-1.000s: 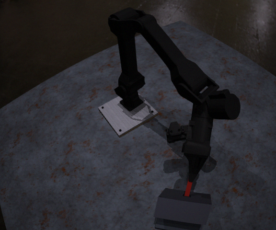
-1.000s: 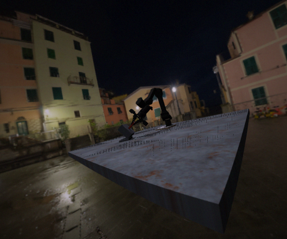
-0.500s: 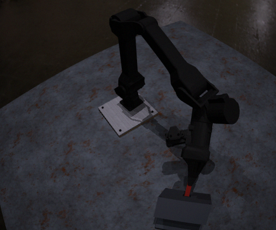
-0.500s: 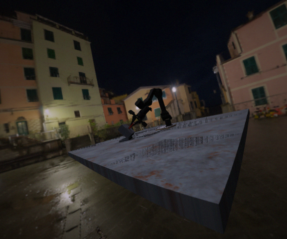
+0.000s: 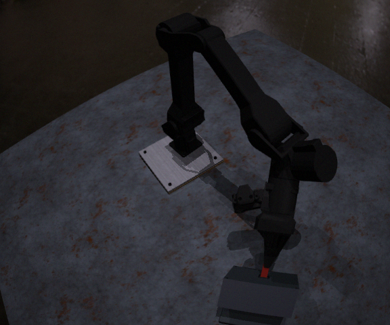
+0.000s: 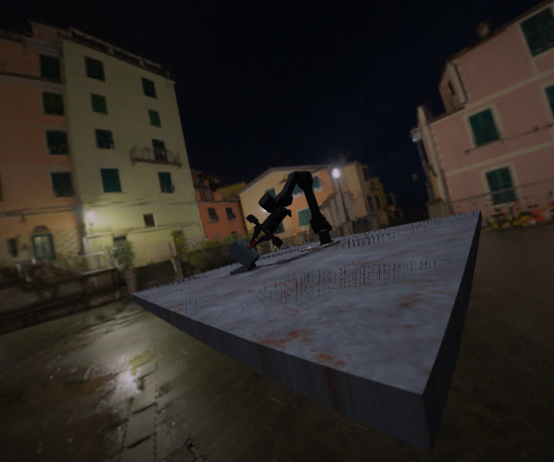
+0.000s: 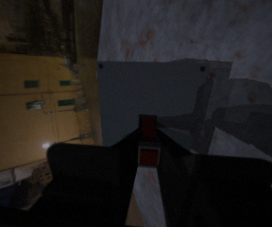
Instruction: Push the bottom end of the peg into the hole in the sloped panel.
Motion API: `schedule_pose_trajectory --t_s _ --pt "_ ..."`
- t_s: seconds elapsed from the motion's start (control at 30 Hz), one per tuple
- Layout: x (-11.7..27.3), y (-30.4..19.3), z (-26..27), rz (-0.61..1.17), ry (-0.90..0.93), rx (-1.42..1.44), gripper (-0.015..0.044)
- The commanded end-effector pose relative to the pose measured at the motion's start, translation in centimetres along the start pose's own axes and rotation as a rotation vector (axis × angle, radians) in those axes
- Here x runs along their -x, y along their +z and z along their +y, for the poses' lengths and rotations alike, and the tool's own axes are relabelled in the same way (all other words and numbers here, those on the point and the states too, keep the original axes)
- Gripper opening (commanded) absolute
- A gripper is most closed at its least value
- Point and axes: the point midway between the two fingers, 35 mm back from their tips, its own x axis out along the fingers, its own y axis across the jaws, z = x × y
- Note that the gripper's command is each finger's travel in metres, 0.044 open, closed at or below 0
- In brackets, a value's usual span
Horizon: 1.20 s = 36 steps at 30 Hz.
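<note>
The arm rises from its square metal base plate [image 5: 180, 164], folds over at a high elbow and slopes down and outward to a wrist that turns the gripper [image 5: 267, 263] steeply down toward the sloped panel [image 5: 258, 294] at the near edge of the worktop [image 5: 83, 217]. The fingers are narrowed onto the red peg [image 5: 265, 271], pinching its upper end between them. In the top view only a short red stub shows between the fingertips and the panel's upper face, its lower end meeting the panel; how deep it sits in the hole cannot be told. In the wrist view the peg [image 7: 148, 142] runs straight out from between the two dark fingers to the grey panel face [image 7: 127, 95], which has small dark dots at its corners. A small camera mount [image 5: 246, 197] juts from the side of the wrist. The arm's shadow falls over the worktop beside the panel. In the exterior view the arm [image 6: 292, 209] is small and distant, leaning toward the panel [image 6: 243, 252], with buildings behind.
</note>
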Motion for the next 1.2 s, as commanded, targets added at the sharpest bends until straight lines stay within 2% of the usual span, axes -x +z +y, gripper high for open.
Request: schedule_pose_trajectory --t_s 0.0,0.5,1.03,1.07,1.17 --pt "-0.2 -0.1 0.1 0.005 0.0 0.002 0.0" --pt "-0.3 0.0 0.0 -0.001 -0.001 0.001 0.0" --pt "0.0 -0.1 0.0 -0.001 -0.002 0.001 0.042" --pt "0.2 -0.1 0.0 -0.001 -0.003 0.001 0.044" --pt "0.8 -0.2 0.0 0.0 -0.005 0.001 0.044"
